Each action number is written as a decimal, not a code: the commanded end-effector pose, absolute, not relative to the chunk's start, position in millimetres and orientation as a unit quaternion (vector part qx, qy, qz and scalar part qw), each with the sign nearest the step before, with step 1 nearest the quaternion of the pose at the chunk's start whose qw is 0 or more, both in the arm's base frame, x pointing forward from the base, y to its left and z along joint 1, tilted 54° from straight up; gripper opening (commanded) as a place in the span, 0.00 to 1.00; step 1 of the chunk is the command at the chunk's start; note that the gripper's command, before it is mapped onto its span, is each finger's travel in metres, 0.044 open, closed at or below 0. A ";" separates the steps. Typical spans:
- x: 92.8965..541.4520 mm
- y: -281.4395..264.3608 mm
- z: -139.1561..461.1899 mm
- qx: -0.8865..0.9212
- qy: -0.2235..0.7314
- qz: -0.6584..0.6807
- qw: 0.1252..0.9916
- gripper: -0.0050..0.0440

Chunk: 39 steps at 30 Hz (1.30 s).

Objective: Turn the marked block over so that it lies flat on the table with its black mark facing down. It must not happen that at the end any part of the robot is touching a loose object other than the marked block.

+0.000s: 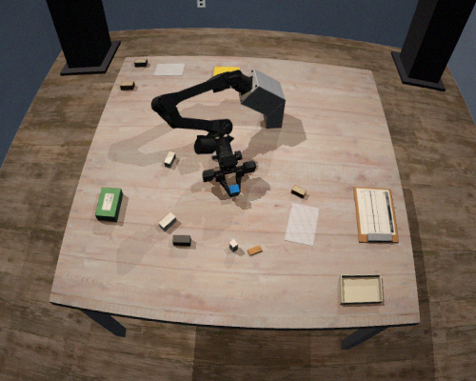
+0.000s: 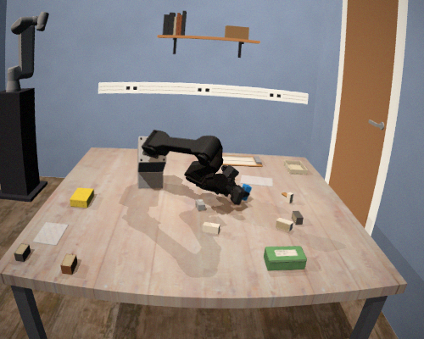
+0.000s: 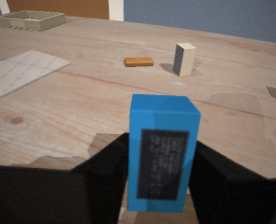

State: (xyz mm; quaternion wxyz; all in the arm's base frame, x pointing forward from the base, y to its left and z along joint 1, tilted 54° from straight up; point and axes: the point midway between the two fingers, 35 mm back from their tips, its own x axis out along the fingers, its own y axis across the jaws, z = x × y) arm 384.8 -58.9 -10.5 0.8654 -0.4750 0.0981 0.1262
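The marked block is a blue block (image 3: 162,152) with a black mark on the face turned toward the wrist camera. My gripper (image 3: 155,140) is shut on the blue block, one finger on each side. In the top view the blue block (image 1: 233,190) sits at the gripper tip (image 1: 232,183) near the table's middle, held a little above the wood. In the exterior view the blue block (image 2: 245,188) sticks out past the gripper (image 2: 241,194), clear of the table top.
Ahead in the wrist view stand a white block (image 3: 184,59), a flat orange block (image 3: 139,62), a paper sheet (image 3: 20,72) and a tray (image 3: 31,20). Small blocks (image 1: 169,158) (image 1: 298,190) (image 1: 167,221), a green box (image 1: 109,203) and a clipboard (image 1: 375,214) lie around.
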 end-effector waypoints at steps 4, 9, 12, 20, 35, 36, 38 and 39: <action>387.1 -61.8 -11.1 -0.477 0.092 0.127 0.865 0.00; 388.0 -63.9 -13.2 -0.477 0.092 0.128 0.865 0.00; 388.4 -65.2 -14.2 -0.477 0.092 0.128 0.865 0.00; 388.6 -66.4 -15.4 -0.477 0.092 0.128 0.865 0.00; 388.9 -66.3 -15.1 -0.477 0.091 0.129 0.865 0.00; 388.9 -66.3 -15.1 -0.477 0.091 0.129 0.865 0.00; 388.9 -66.3 -15.1 -0.477 0.091 0.129 0.865 0.00; 388.9 -66.3 -15.1 -0.477 0.091 0.129 0.865 0.00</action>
